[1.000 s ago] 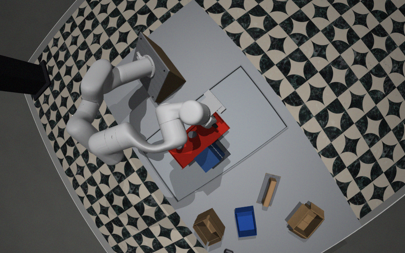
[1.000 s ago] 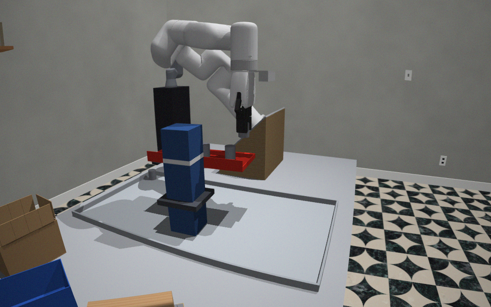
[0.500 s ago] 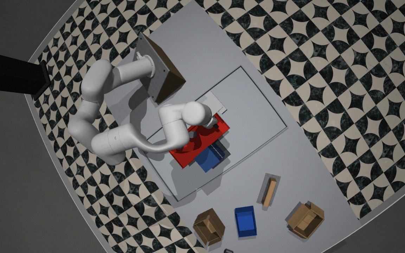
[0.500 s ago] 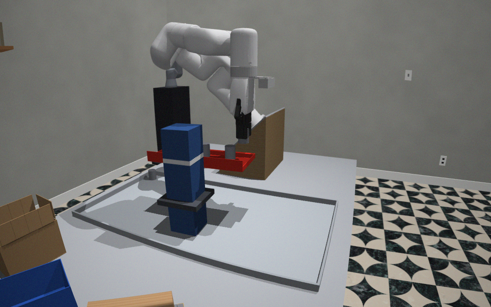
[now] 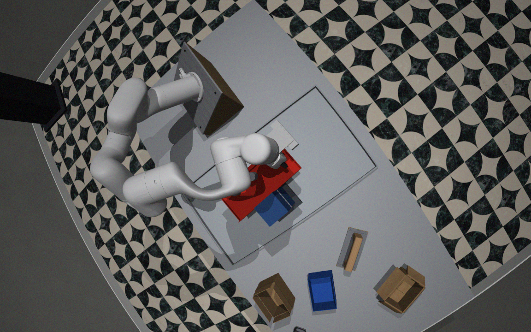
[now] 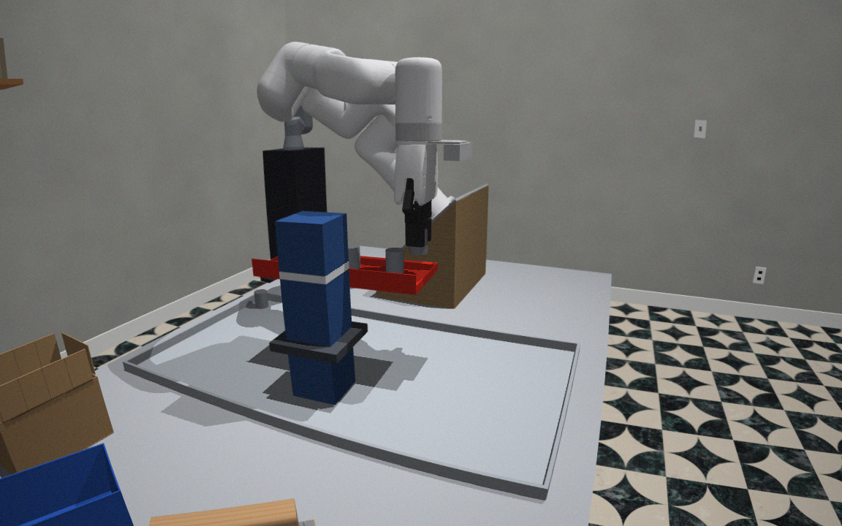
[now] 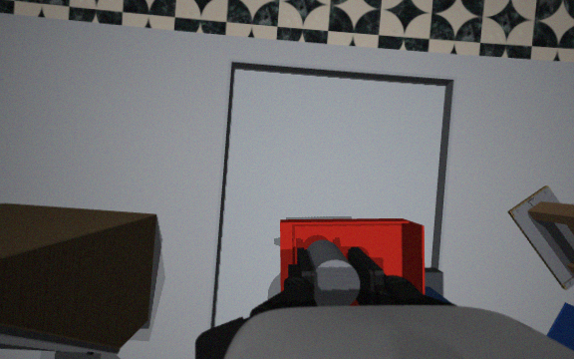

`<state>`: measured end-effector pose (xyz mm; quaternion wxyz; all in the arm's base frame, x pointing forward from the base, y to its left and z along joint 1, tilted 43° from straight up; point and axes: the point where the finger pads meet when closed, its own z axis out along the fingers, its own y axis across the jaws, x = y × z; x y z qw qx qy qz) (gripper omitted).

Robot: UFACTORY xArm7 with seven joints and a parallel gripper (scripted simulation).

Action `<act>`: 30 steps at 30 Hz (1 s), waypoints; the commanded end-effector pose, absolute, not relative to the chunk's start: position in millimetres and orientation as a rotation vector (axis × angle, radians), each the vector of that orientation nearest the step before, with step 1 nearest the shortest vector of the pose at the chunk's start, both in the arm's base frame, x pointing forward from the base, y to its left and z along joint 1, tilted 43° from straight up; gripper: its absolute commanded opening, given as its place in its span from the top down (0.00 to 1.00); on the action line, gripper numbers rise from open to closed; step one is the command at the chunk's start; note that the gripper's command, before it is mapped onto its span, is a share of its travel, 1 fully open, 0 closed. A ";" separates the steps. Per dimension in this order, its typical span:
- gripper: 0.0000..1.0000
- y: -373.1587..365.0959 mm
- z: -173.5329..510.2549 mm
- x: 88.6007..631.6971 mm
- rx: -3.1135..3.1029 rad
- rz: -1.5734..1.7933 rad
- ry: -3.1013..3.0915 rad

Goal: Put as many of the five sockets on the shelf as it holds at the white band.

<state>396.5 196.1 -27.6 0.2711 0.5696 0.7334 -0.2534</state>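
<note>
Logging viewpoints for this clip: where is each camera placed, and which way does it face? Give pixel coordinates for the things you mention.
Top: high overhead, looking down on the table; most of the arm (image 5: 151, 181) (image 6: 365, 78) shows.
Exterior: beyond the table's box end, facing the blue post (image 5: 273, 208) (image 6: 313, 300) and walls; arm and end effector (image 6: 418, 250) (image 7: 327, 266) show.
Wrist: on the arm's end, looking down past the fingers to the red shelf (image 5: 238, 208) (image 6: 384, 281) (image 7: 377, 234).
Top and exterior share the post and shelf.
</note>
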 end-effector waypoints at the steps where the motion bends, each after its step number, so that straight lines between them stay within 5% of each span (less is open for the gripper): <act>1: 1.00 194.2 -31.2 397.3 1.534 -0.678 1.977; 30: 1.00 186.0 -41.3 398.7 1.534 -0.678 1.977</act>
